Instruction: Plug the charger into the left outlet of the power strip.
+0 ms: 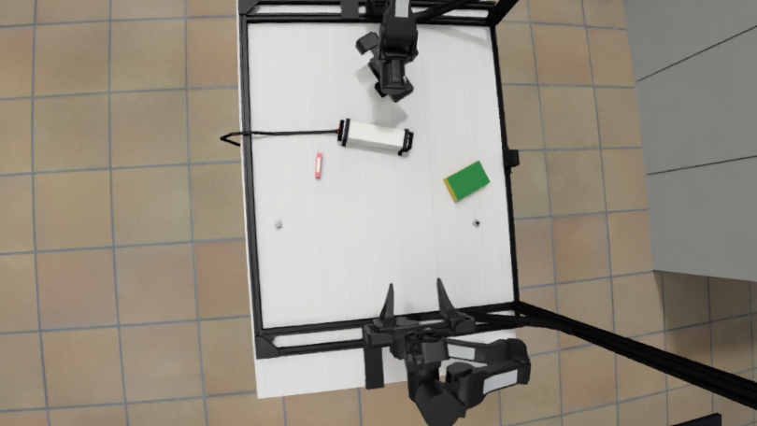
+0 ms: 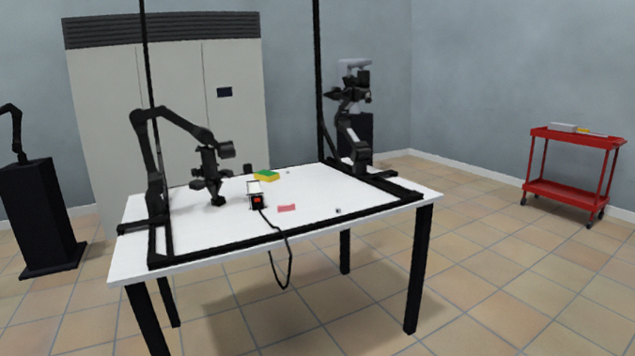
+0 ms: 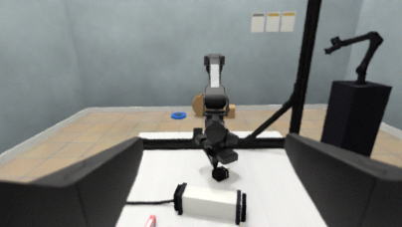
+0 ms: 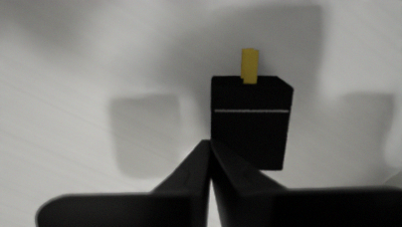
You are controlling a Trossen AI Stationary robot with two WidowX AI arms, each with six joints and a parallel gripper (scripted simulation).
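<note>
From my station I saw the right gripper (image 1: 394, 96) (image 2: 213, 193) (image 3: 214, 167) (image 4: 209, 146) fully closed with nothing in its grasp, its tips at the charger (image 2: 218, 201) (image 3: 220, 173) (image 4: 250, 131), which lay between the power strip (image 1: 376, 136) (image 2: 253, 188) (image 3: 209, 203) and the right arm's edge of the tabletop (image 1: 344, 253) (image 2: 240, 227) (image 3: 269, 174) (image 4: 65, 149). My left gripper (image 1: 414, 281) (image 2: 328, 93) was nearly wide open and held nothing by the opposite edge.

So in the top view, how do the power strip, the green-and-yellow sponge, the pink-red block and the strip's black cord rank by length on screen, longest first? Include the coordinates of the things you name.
1. Black cord (image 1: 288, 133) (image 2: 284, 238) (image 3: 149, 202)
2. Power strip (image 1: 375, 136) (image 2: 254, 188) (image 3: 210, 202)
3. Green-and-yellow sponge (image 1: 468, 180) (image 2: 266, 175)
4. Pink-red block (image 1: 318, 165) (image 2: 286, 208) (image 3: 150, 221)
</note>
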